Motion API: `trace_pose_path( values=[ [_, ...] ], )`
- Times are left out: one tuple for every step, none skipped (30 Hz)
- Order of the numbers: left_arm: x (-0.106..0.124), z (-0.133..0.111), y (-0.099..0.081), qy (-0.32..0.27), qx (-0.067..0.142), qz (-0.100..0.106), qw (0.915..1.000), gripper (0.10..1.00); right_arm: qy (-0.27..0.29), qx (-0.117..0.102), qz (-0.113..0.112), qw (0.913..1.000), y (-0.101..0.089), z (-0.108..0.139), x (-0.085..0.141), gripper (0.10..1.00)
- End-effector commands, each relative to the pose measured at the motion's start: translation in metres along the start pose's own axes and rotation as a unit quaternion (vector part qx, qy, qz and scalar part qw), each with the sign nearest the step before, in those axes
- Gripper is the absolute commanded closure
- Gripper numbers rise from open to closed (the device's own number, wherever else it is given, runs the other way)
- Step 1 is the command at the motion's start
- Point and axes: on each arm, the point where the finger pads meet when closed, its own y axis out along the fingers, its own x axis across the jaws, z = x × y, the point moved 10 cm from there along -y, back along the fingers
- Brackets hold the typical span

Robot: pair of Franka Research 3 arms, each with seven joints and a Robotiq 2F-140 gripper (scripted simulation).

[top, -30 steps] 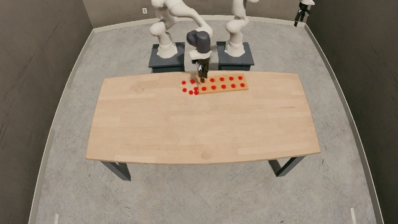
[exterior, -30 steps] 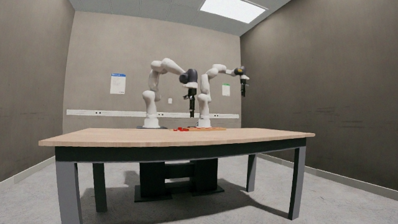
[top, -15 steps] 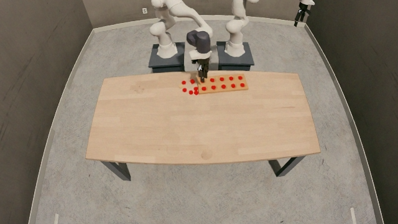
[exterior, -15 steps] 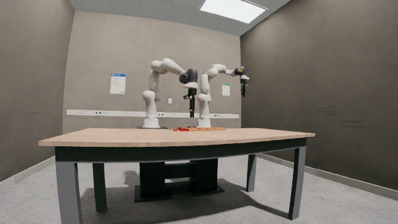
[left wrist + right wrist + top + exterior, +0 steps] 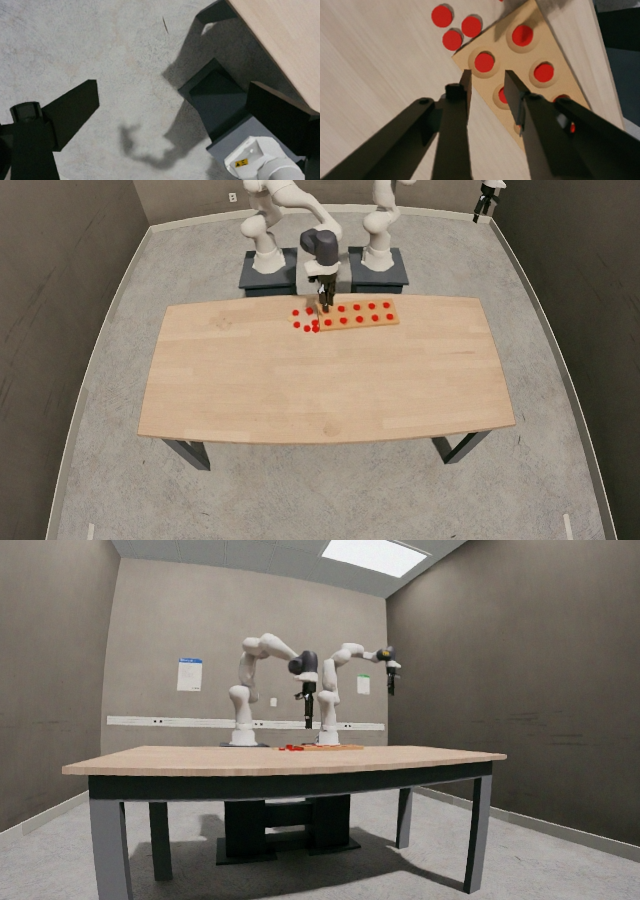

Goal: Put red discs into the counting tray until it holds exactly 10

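1. the counting tray (image 5: 350, 313) (image 5: 357, 747) (image 5: 502, 48) lies flat on the counter (image 5: 320, 380) (image 5: 300, 760) (image 5: 289, 48) (image 5: 368, 80), by its far edge.
2. across the top and right wrist views, all ten of its pockets show red discs (image 5: 359, 319) (image 5: 484, 63), five in the near row and five in the far row.
3. six loose discs (image 5: 295, 312) (image 5: 441, 16) lie left of the tray, the closest just beside its left end.
4. the right gripper (image 5: 326, 309) (image 5: 309, 727) (image 5: 487, 81) points down above the tray's left end, fingers narrowly apart with nothing between them.
5. the left gripper (image 5: 483, 213) (image 5: 391, 693) (image 5: 172, 94) is wide and holds nothing, over the floor beyond the counter's far right corner, well apart from the tray.

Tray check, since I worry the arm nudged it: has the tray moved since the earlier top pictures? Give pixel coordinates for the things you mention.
No, the tray (image 5: 350, 314) (image 5: 356, 747) (image 5: 516, 62) shows no visible shift against the back edge of the table (image 5: 320, 380) (image 5: 280, 762) (image 5: 297, 36) (image 5: 380, 60).
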Motion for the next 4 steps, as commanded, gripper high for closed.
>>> trace_pose_path(
  values=[
    [-0.0007,-0.0010,0.0004,-0.004,-0.002,0.000,1.0000,0.098,0.001,0.003,0.000,1.0000,0.0012,0.0007,0.0009,0.783],
    [-0.0007,-0.0010,0.0004,-0.004,-0.002,0.000,1.0000,0.098,0.001,0.003,0.000,1.0000,0.0012,0.0007,0.0009,0.783],
    [-0.0007,-0.0010,0.0004,-0.004,-0.002,0.000,1.0000,0.098,0.001,0.003,0.000,1.0000,0.0012,0.0007,0.0009,0.783],
    [-0.0007,-0.0010,0.0004,-0.004,-0.002,0.000,1.0000,0.098,0.001,0.003,0.000,1.0000,0.0012,0.0007,0.0009,0.783]
  ],
)
